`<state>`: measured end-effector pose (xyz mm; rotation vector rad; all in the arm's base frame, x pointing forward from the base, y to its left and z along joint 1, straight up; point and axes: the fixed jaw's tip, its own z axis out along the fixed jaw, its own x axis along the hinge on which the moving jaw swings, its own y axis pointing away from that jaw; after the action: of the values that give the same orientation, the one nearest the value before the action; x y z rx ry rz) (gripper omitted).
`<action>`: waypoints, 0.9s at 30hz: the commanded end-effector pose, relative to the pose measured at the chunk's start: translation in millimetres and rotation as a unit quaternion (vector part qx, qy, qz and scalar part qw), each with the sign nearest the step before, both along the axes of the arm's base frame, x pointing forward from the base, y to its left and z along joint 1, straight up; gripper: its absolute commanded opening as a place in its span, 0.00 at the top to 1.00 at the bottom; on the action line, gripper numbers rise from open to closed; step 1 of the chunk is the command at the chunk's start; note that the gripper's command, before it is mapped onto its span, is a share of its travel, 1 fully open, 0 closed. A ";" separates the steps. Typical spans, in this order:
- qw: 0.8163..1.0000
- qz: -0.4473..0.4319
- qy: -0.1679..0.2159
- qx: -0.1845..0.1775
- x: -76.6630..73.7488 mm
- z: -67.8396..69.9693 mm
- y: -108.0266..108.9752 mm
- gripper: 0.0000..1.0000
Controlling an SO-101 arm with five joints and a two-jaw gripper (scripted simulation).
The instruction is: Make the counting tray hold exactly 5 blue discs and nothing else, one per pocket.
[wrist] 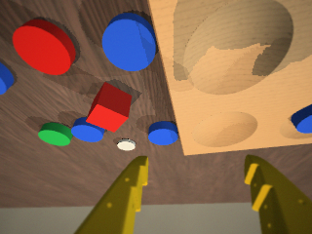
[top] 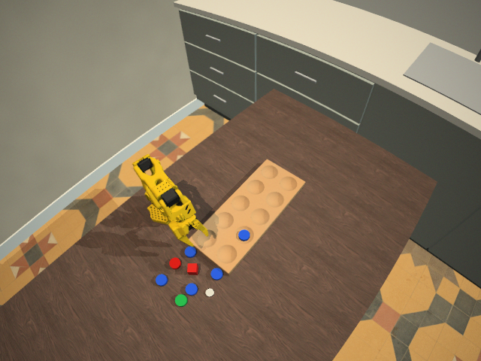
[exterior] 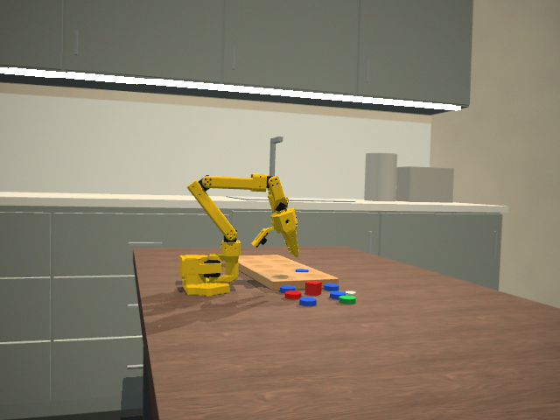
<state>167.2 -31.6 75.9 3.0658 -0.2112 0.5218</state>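
The wooden counting tray (top: 249, 230) (exterior: 289, 285) (wrist: 173, 103) holds one blue disc (top: 243, 235) (exterior: 302, 270) (wrist: 304, 120) in a pocket; its other pockets are empty. On the table beyond the tray's near end lie more blue discs: one by the tray's end (top: 190, 251) (exterior: 287, 289) (wrist: 129, 42), one near its corner (top: 216, 274) (exterior: 331, 287) (wrist: 163, 134), one (top: 191, 289) (exterior: 337, 295) (wrist: 88, 130) beside the green disc, and one farther out (top: 161, 280) (exterior: 308, 301) (wrist: 4, 79). My gripper (top: 200, 238) (wrist: 197, 158) is open and empty, above the tray's near end.
A red disc (top: 174, 262) (exterior: 292, 295) (wrist: 44, 47), a red cube (top: 192, 268) (exterior: 312, 288) (wrist: 110, 107), a green disc (top: 180, 300) (exterior: 347, 299) (wrist: 56, 134) and a small white disc (top: 210, 292) (exterior: 350, 292) (wrist: 126, 144) lie among the loose blue discs.
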 end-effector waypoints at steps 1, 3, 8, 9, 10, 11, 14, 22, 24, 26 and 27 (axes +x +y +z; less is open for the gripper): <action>0.990 0.138 0.010 -0.015 -6.5 -2.2 -44.0 0.73; 0.990 0.138 0.009 -0.015 -6.9 -2.1 -43.9 0.73; 0.990 0.138 0.008 -0.015 -7.5 -2.0 -43.6 0.73; 0.990 0.138 0.008 -0.015 -7.8 -1.9 -43.6 0.73; 0.990 0.138 0.008 -0.015 -8.0 -1.9 -43.5 0.73; 0.990 0.138 0.007 -0.015 -8.3 -1.9 -43.4 0.73; 0.990 0.138 0.006 -0.015 -9.2 -1.7 -43.1 0.73; 0.990 0.138 0.003 -0.016 -11.5 -1.3 -42.7 0.73; 0.990 0.138 0.002 -0.016 -12.4 -1.2 -42.5 0.73; 0.990 0.138 0.001 -0.016 -13.3 -1.1 -42.4 0.73; 0.990 0.138 0.001 -0.017 -13.8 -1.0 -42.4 0.73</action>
<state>167.2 -31.6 75.9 3.0658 -0.2112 0.5218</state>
